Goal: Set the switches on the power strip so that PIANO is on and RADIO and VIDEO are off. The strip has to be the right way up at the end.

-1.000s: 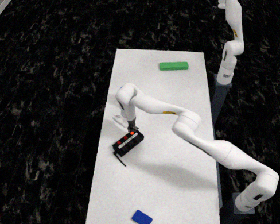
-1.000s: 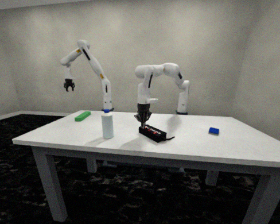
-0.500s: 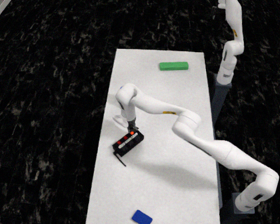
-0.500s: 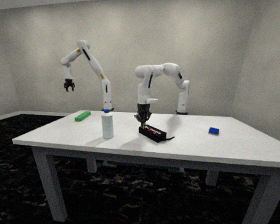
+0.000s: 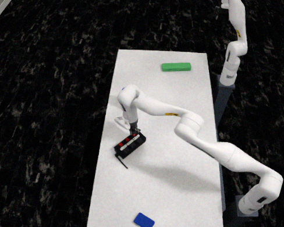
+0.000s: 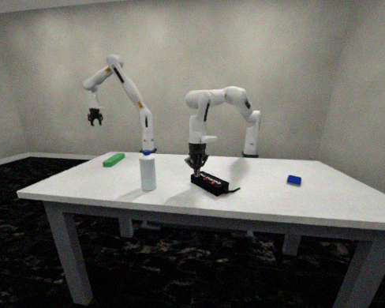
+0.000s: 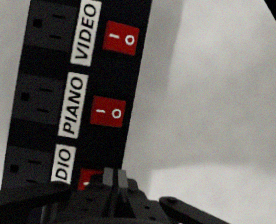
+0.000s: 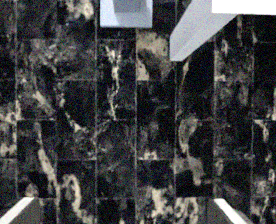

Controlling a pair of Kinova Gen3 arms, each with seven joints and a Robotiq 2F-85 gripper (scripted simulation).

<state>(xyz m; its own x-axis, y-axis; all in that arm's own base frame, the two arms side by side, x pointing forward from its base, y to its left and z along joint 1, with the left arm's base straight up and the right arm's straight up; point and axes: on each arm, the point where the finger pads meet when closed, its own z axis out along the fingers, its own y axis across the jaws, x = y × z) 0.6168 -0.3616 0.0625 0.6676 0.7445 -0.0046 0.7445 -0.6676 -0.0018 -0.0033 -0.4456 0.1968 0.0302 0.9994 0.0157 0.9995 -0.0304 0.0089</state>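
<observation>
The black power strip lies on the table, switches and labels up. In the left wrist view the VIDEO switch and the PIANO switch are dark red and unlit. The RADIO switch is partly hidden by the fingertips; its visible part is also dark red and unlit. My left gripper is shut with nothing between its fingers, tips down at the RADIO switch; contact is not clear. My right gripper is open and empty, high beyond the table's end.
A bottle with a blue cap stands near the strip's RADIO end. A green block lies at the table end nearer the right arm. A blue block lies toward the other end. The strip's cord trails from its VIDEO end.
</observation>
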